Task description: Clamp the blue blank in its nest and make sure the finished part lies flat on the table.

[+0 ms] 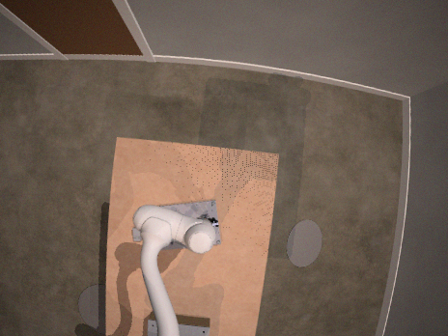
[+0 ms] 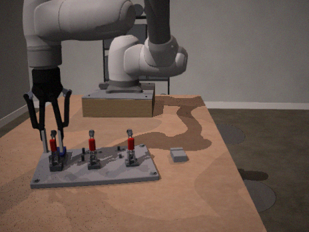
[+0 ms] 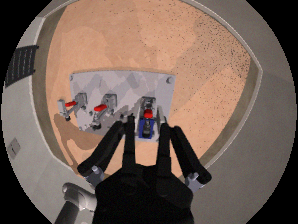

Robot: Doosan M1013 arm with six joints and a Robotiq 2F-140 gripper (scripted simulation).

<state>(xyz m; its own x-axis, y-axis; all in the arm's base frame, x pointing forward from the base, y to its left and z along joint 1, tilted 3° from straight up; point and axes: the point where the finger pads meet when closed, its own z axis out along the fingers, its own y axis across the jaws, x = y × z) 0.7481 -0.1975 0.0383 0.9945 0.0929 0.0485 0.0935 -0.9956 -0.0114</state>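
Note:
The grey fixture plate point(image 2: 94, 167) carries three toggle clamps with red handles. The blue blank point(image 2: 63, 152) lies in the left nest, behind the left clamp; its seating against the blocks is too small to judge. The left clamp's handle point(image 2: 52, 145) stands upright. My gripper point(image 2: 52, 140) hangs straight down over it, one finger on each side of the handle, with small gaps still showing. In the wrist view my gripper point(image 3: 148, 110) frames the handle and the blue blank point(image 3: 147, 131). The grey finished part point(image 2: 178, 154) lies flat on the table right of the plate; I cannot make out its slot.
The middle clamp point(image 2: 92, 144) and right clamp point(image 2: 130, 143) also stand upright, over empty nests. The arm's wooden base block point(image 2: 118, 105) sits at the back of the table. In the overhead view the arm hides most of the plate point(image 1: 193, 212).

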